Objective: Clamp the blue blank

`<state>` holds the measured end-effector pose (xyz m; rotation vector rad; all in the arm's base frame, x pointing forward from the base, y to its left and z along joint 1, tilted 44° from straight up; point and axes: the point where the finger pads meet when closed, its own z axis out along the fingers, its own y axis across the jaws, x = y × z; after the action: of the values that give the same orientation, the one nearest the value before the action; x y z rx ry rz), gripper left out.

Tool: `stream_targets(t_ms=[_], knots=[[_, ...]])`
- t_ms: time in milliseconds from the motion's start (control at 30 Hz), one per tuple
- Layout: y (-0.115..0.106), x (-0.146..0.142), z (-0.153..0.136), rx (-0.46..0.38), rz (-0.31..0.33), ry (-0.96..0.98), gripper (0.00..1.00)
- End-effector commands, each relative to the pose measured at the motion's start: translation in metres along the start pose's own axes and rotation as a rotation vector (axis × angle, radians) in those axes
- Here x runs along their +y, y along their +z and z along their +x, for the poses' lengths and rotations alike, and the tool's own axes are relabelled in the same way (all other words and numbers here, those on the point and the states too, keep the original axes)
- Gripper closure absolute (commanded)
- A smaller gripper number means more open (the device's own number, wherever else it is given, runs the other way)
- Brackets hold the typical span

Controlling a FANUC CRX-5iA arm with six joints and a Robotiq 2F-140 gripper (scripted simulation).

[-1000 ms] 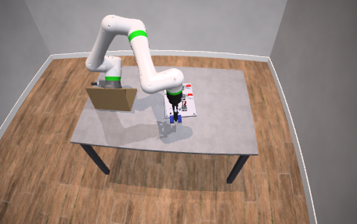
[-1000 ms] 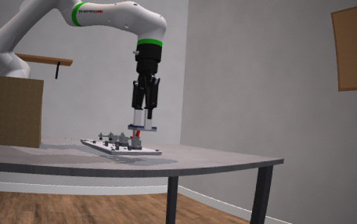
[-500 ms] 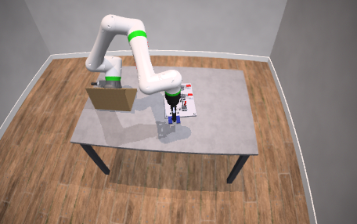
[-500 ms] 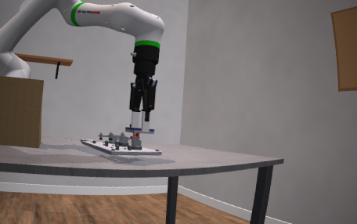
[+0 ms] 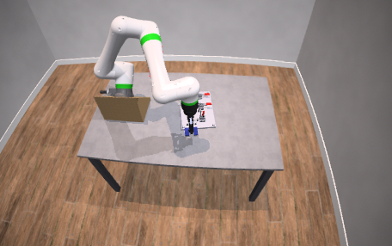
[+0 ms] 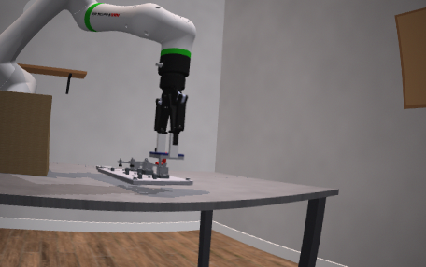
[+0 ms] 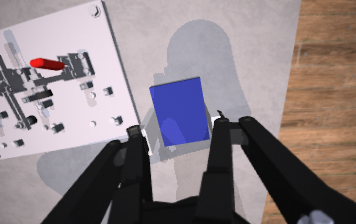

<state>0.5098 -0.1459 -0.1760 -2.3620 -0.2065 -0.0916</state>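
Observation:
My gripper (image 7: 181, 112) is shut on the blue blank (image 7: 180, 111), gripping it across its width. It holds the blank level in the air, above the table and just off the near edge of the white fixture plate (image 7: 60, 82). The side view shows the blank (image 6: 166, 155) hanging well above the plate (image 6: 145, 175). The top view shows the gripper (image 5: 190, 128) at the plate's front edge (image 5: 199, 113). A clamp with a red handle (image 7: 47, 63) stands on the plate. I cannot make out the finished part with the slot.
A cardboard box (image 5: 122, 108) stands at the table's back left, beside the arm's base. More red-handled clamps (image 5: 207, 100) sit at the plate's far end. The table's edge and the wooden floor (image 7: 325, 100) lie to the right in the wrist view.

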Motion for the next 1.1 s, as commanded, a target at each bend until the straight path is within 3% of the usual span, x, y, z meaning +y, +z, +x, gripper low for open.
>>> stream_targets(t_ms=[0, 433, 1067], knots=[[0.000, 0.000, 0.000, 0.000, 0.000, 0.000, 1.00], [0.001, -0.017, 0.000, 0.000, 0.000, 0.000, 1.00], [0.006, -0.100, 0.001, 0.000, 0.000, 0.000, 1.00]])
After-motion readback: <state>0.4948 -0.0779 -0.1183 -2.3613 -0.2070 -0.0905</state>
